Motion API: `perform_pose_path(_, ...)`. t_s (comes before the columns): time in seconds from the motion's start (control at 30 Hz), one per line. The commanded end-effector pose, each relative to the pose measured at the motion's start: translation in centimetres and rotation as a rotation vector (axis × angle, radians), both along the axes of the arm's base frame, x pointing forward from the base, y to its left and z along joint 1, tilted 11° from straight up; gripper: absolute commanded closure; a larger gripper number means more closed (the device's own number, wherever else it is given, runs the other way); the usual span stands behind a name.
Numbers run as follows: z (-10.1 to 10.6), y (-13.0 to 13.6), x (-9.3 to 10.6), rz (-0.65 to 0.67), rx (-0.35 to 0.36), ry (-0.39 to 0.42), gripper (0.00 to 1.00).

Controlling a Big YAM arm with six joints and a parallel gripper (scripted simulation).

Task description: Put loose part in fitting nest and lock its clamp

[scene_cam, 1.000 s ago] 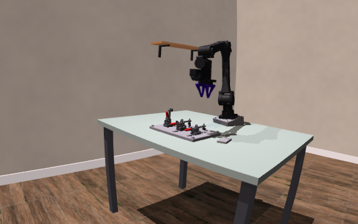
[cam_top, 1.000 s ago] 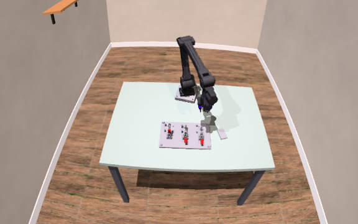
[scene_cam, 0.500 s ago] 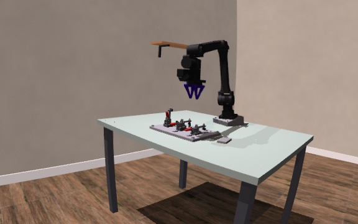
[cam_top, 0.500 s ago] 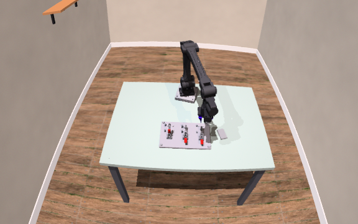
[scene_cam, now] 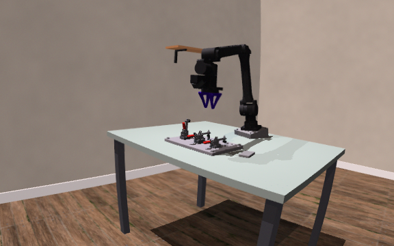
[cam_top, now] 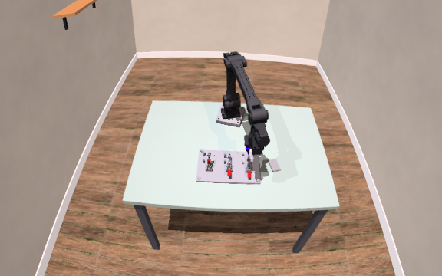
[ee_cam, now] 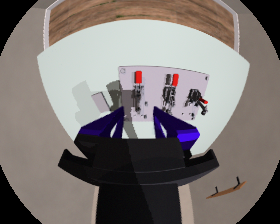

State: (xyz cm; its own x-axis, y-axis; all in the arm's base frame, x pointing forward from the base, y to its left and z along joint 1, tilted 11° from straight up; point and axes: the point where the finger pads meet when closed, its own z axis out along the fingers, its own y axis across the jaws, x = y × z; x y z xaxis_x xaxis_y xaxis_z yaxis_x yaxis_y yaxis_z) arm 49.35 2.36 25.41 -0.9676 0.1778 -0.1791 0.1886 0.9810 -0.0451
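On the counter the fixture holds three nests, each with a red-handled clamp. As far as I can judge, nothing of the task is done yet: no nest holds the part and none of the clamps is locked on anything. One handle stands upright at the far-left nest in the exterior view; the other two lie low. Picking, seating against the stops, and locking all remain.

The part, a flat grey plate, lies on the counter just beside the fixture's right edge, apart from it. In the top view its long axis runs roughly from the arm's base toward the counter's front edge, tilted slightly, near parallel to the fixture's short side.

My gripper hangs high above the fixture's right end, half-open and holding nothing, well apart from the part.
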Motion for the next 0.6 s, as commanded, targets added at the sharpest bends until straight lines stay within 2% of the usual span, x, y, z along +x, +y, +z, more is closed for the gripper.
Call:
perform_pose_path(0.0,2.0,-0.2,1.8,0.001,0.005,-0.042,0.55)
perform_pose_path(0.1,1.3,-0.3,2.0,0.0,0.006,-0.049,0.55)
perform_pose_path(0.17,-1.1,-0.6,0.8,-0.002,0.002,-0.001,0.55)
perform_pose_path(0.4,-3.4,-0.8,1.2,0.0,0.002,0.0,0.55)
perform_pose_path(0.47,-3.4,-0.8,1.2,0.0,0.002,0.0,0.55)
perform_pose_path(0.57,-5.0,-0.9,1.4,0.0,0.002,0.0,0.55)
